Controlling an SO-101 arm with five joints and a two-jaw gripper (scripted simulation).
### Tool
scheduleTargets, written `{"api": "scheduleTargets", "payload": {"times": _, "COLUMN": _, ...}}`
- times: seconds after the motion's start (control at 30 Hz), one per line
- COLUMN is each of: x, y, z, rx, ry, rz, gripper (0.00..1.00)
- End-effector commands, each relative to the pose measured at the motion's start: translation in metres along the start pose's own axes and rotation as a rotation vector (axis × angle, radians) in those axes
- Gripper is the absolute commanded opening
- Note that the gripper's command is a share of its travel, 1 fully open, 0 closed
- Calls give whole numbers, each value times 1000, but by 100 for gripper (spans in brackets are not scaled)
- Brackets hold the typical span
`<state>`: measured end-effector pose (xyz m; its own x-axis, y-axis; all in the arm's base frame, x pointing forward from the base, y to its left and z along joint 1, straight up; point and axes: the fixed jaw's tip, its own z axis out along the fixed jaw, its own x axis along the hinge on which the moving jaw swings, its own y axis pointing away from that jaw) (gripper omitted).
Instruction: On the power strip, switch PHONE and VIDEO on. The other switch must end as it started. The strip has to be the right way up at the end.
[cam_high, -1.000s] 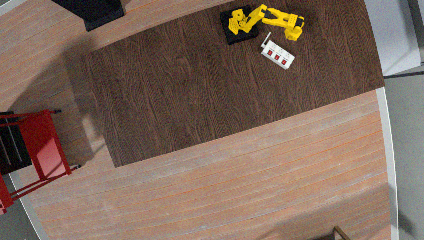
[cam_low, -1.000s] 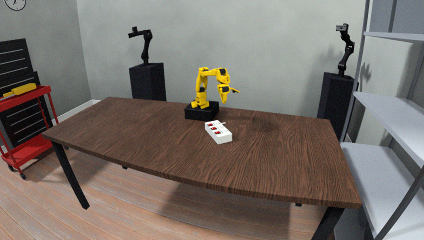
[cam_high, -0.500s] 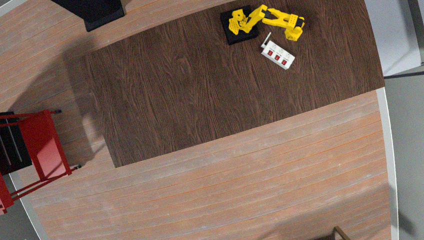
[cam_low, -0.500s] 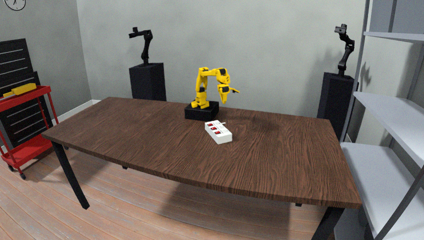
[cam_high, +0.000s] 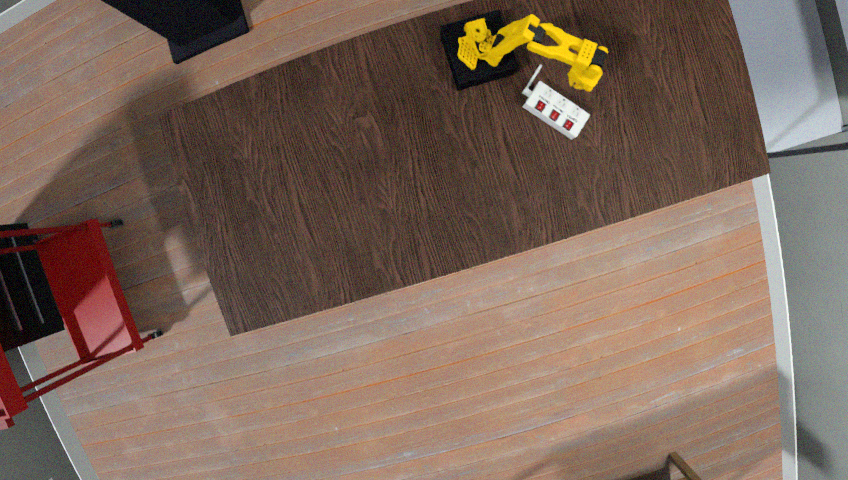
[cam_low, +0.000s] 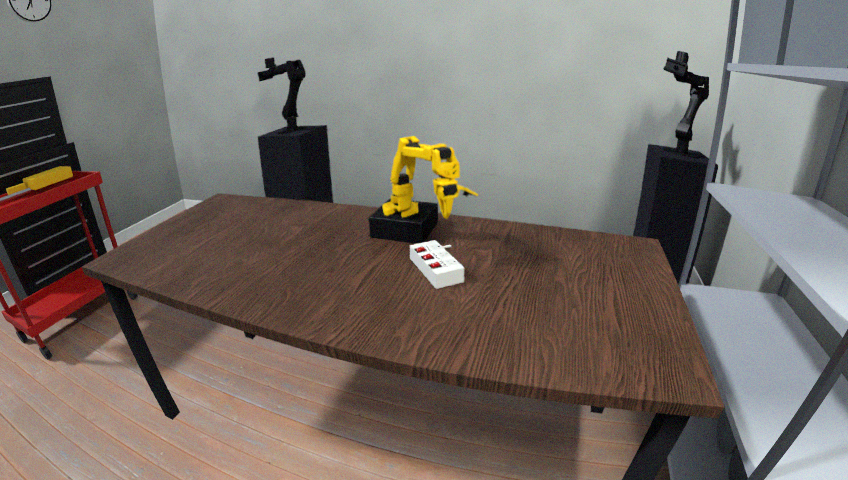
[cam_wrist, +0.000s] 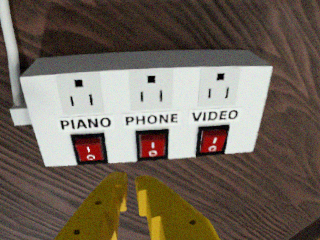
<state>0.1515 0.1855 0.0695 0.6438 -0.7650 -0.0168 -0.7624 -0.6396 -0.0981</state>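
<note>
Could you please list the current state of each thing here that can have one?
Power strip: right way up, flat on the table, sockets and switches facing up.
PIANO switch: position unreadable.
PHONE switch: position unreadable.
VIDEO switch: position unreadable.
Pincer: shut, holding nothing, above the strip.
</note>
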Motion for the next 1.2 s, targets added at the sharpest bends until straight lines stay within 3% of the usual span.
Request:
{"api": "scheduleTargets", "payload": {"times": 0.0, "x": 8, "y": 0, "z": 15, "rx": -40, "ry": 8, "rz": -1, "gripper": 0}}
{"api": "scheduleTargets", "payload": {"times": 0.23, "x": 16, "y": -1, "z": 27, "rx": -63, "ry": 12, "rz": -5, "gripper": 0}}
{"api": "scheduleTargets", "payload": {"times": 0.63, "x": 18, "y": -1, "z": 30, "rx": -73, "ry": 14, "rz": -8, "gripper": 0}}
{"api": "scheduleTargets", "payload": {"times": 1.17, "x": 28, "y": -1, "z": 47, "rx": -176, "ry": 18, "rz": -47, "gripper": 0}}
